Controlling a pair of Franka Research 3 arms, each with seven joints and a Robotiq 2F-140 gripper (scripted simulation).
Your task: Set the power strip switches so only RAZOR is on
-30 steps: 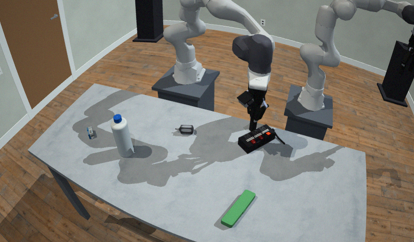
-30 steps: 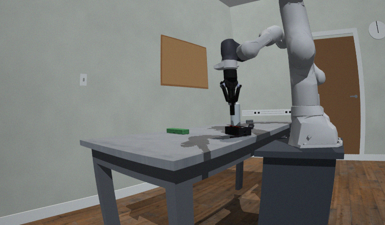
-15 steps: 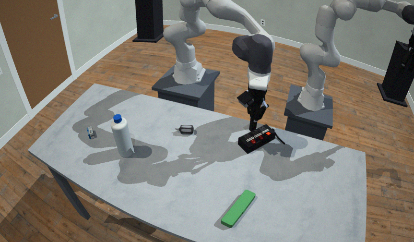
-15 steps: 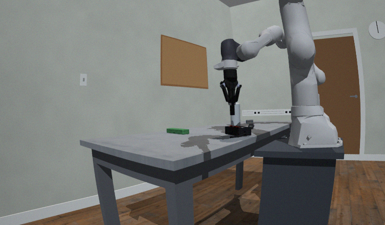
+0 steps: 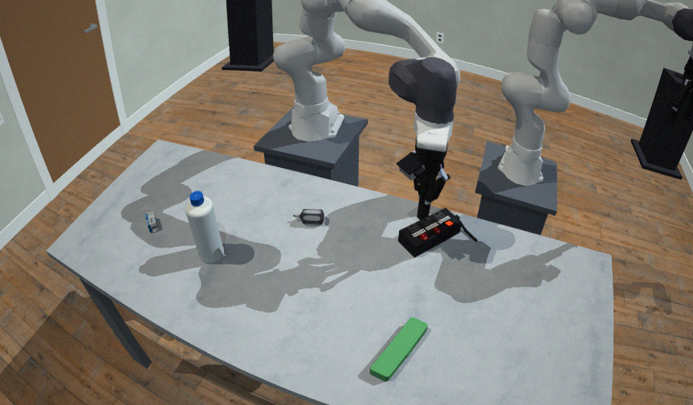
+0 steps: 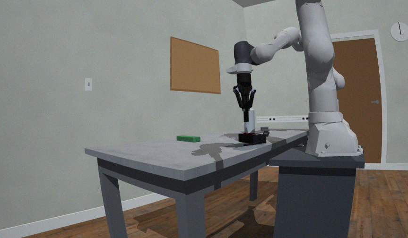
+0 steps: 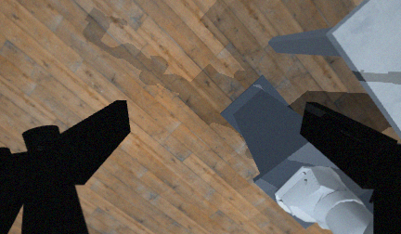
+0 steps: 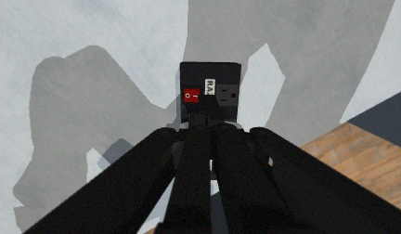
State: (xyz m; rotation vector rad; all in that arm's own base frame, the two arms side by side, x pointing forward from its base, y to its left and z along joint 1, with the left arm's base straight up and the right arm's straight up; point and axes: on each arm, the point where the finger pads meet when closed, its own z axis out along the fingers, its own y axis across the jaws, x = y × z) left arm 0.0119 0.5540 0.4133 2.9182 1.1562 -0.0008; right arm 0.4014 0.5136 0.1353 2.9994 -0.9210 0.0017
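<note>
Right tool [image 5: 423, 214] [image 6: 246, 119] [image 8: 205, 122] clenched on nothing, black power strip [image 5: 430, 232] [image 6: 252, 138] [image 8: 211, 71] set upright beneath on tabletop [image 5: 298, 282] [image 6: 145, 153] [image 8: 146, 28], left tool [image 5: 682, 103] [image 7: 215, 118] released, held well apart.

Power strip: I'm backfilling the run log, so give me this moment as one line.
right pincer: shut, above power strip | left pincer: open

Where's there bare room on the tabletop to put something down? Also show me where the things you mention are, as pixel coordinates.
Between the white bottle [image 5: 205, 231] [image 6: 251, 118] and green block [image 5: 398, 348] [image 6: 188, 138], along the front edge; also right of the block in the top view. Crowded: around the power strip [image 5: 429, 232] [image 6: 247, 138] [image 8: 210, 70], with its cord and the right hand [image 5: 423, 215] [image 6: 246, 120] close above.
</note>
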